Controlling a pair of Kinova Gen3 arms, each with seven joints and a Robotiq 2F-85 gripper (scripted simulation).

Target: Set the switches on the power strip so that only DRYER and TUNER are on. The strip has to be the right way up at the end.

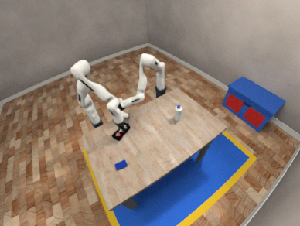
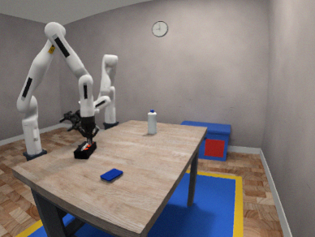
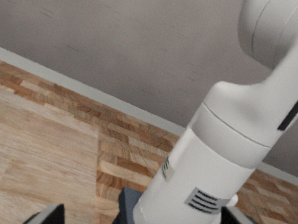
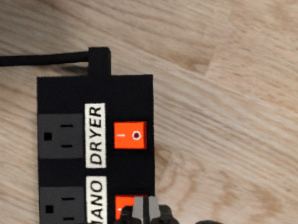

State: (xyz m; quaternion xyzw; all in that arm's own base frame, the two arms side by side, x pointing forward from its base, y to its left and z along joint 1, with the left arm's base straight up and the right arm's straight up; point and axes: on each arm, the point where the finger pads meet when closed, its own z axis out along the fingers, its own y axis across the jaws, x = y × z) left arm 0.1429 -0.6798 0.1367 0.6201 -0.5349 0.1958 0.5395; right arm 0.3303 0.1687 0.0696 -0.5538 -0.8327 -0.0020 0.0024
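Note:
The black power strip lies on the table with its switches and sockets facing up. In the right wrist view the orange DRYER switch shows its I and O marks; which side is pressed is hard to tell. Below it, a second orange switch, beside a label ending in IANO, is partly hidden by the right gripper. That gripper is shut and empty, its tips over this switch; contact is unclear. The rest of the strip is out of that view. The left gripper is open and empty, away from the strip.
A blue block lies on the table near the strip. A white bottle with a blue cap stands farther along the table. A black cable leaves the strip's end. The left arm's forearm is close behind the right arm.

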